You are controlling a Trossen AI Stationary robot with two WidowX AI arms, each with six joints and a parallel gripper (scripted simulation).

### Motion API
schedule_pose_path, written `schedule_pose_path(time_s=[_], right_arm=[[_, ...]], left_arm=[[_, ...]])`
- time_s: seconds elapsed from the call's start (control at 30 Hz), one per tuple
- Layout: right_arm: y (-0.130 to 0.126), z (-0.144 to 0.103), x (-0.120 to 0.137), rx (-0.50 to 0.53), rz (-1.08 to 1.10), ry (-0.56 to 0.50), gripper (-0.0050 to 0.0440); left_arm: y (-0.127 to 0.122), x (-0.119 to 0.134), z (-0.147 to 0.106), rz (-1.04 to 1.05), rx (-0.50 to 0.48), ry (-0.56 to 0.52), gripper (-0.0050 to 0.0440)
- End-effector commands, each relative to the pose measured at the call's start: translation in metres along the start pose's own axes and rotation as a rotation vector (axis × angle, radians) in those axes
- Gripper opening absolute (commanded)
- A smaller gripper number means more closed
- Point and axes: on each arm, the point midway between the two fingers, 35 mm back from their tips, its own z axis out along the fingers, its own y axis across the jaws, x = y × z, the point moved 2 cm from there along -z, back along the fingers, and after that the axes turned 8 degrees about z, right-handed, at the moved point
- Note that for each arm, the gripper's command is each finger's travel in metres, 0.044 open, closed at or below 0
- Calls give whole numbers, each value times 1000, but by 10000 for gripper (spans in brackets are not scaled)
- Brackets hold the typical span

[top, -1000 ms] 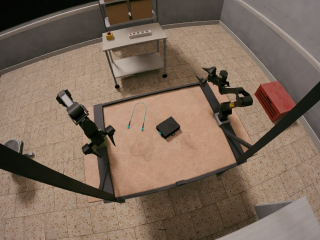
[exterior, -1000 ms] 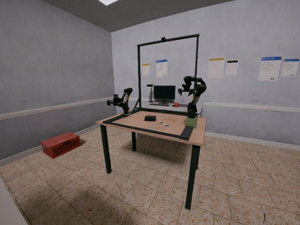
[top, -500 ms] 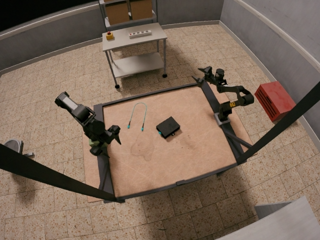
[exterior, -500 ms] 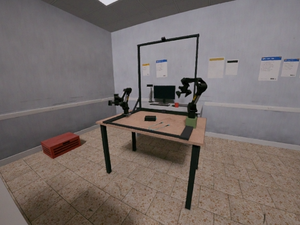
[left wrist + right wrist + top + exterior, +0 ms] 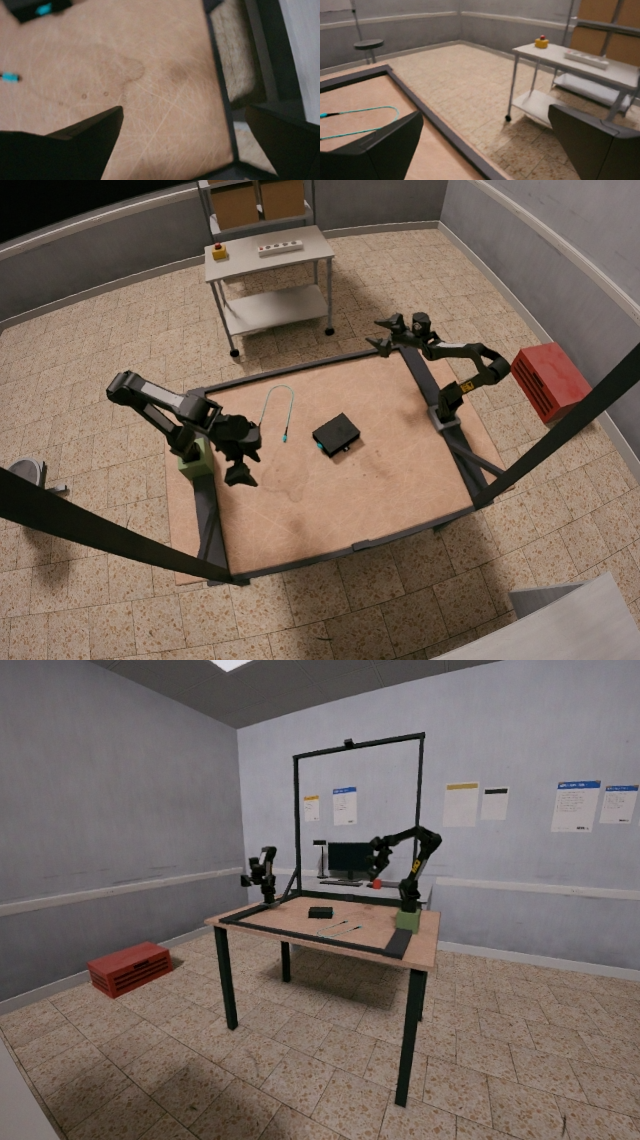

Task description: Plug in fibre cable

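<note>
The black steel box lies near the middle of the table, with a teal port on its side facing the left arm. The teal fibre cable lies in a loop beside it, and one plug is a short way from the port. My left gripper is open and empty above the table, near the cable. In the left wrist view the box and the plug sit beyond the open fingers. My right gripper is open and empty over the table's far corner. The right wrist view shows the cable.
A dark frame borders the table top, and gantry posts rise from it. A white cart with a yellow button box and a power strip stands beyond the table. A red toolbox sits on the floor behind the right arm.
</note>
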Motion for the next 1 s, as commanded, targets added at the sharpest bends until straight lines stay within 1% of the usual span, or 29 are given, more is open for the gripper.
schedule_pose_path(time_s=[0.0, 0.1, 0.17, 0.47, 0.67, 0.73, 0.97], right_arm=[[21, 20, -13, -44, 6, 21, 440], [38, 29, -14, -77, 11, 49, 440], [38, 29, -14, -77, 11, 49, 440], [95, 50, -14, -179, 13, 142, 440], [134, 58, -13, -237, 3, 200, 440], [134, 58, -13, -237, 3, 200, 440], [179, 60, -11, -301, -20, 264, 440]], left_arm=[[25, -9, 20, -232, -18, -3, 440], [43, -11, 30, -380, -35, -8, 440], [43, -11, 30, -380, -35, -8, 440], [103, -10, 55, -857, -77, -37, 440], [141, -3, 66, -1152, -94, -64, 440], [141, -3, 66, -1152, -94, -64, 440], [186, 15, 75, -1529, -103, -107, 440]])
